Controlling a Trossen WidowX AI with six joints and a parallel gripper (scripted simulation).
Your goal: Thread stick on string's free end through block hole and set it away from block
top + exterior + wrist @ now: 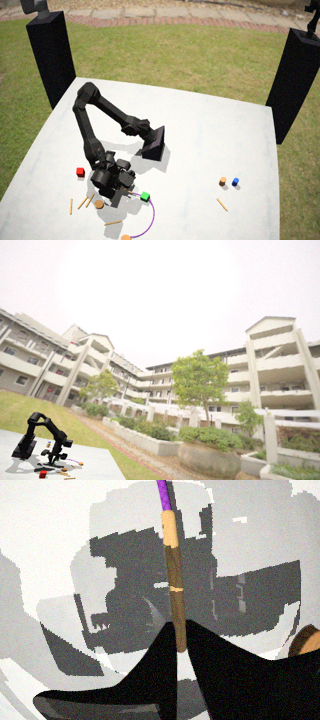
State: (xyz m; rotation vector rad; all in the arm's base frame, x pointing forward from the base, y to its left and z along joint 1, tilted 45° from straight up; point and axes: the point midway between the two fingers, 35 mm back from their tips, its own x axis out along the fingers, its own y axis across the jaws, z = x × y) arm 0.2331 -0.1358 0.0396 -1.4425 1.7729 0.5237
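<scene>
My gripper is shut on the thin wooden stick and holds it low over the table, near its front edge. A purple string runs from the stick's far end into the small green block, which stands on the table just beyond the stick's tip. From the block's other side the string curves round to the round wooden button at the front edge.
Several loose sticks and a second wooden disc lie close by. A red cube sits left of the gripper. A tan cylinder and a blue cylinder stand to the right. The arm's base is behind.
</scene>
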